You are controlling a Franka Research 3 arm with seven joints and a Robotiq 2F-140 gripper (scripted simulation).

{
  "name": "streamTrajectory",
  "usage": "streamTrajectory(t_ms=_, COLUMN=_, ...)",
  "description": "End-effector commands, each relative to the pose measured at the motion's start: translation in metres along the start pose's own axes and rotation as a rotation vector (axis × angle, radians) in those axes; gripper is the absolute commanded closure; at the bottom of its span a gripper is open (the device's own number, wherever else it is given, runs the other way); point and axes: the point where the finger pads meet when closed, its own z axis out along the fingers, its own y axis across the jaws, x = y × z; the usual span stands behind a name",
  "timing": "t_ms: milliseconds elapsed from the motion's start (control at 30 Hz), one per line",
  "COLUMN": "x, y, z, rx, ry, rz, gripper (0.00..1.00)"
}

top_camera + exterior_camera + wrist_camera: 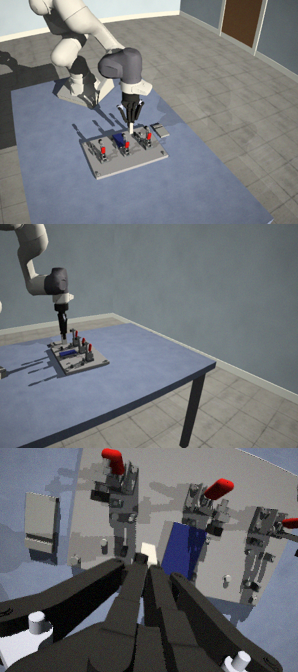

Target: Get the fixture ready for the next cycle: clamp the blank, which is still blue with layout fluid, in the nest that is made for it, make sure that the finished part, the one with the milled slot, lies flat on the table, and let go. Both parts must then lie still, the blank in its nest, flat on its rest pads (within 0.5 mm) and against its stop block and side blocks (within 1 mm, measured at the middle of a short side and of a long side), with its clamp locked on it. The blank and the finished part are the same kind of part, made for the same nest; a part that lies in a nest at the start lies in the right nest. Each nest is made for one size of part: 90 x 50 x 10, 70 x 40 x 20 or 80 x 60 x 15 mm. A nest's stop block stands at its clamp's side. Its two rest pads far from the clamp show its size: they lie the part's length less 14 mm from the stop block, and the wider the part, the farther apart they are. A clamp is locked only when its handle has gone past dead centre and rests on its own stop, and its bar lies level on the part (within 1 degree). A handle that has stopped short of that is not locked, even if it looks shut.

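The claw (131,127) (64,337) (145,554) points downward with its fingers together, closed on nothing; a pale tip piece (131,128) (64,341) (149,552) shows at its lower end. It stands over the robot-side part of a grey fixture plate (118,166) (100,363) (155,468), which lies on the blue bench (171,193) (138,356) (12,463). Whether the tip touches the plate cannot be told.

The blue blank (119,139) (68,353) (184,549) lies in the middle of three nests, near the claw and apart from it. Its exact seating on the pads and against the blocks cannot be judged at this scale.

Three toggle clamps with red handles stand in a row; the middle clamp (127,149) (82,346) (197,505) is at one short end of the blank, its bar raised clear of the part, thus unlocked. The two outer clamps likewise have raised bars.

The finished part (161,131) (41,523), its milled slot facing up, lies flat on the bench just beside the plate.
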Motion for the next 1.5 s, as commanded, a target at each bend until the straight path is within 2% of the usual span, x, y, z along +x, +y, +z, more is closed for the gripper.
streamTrajectory(t_ms=0, x=0.001, y=-0.001, z=0.006, rx=0.004, ry=0.001, rz=-0.01, gripper=1.0)
streamTrajectory(t_ms=200, x=0.001, y=-0.001, z=0.026, rx=0.004, ry=0.001, rz=-0.01, gripper=1.0)
streamTrajectory(t_ms=333, x=0.001, y=-0.001, z=0.033, rx=0.004, ry=0.001, rz=-0.01, gripper=1.0)
streamTrajectory(t_ms=1467, x=0.003, y=-0.001, z=0.038, rx=0.004, ry=0.001, rz=-0.01, gripper=1.0)
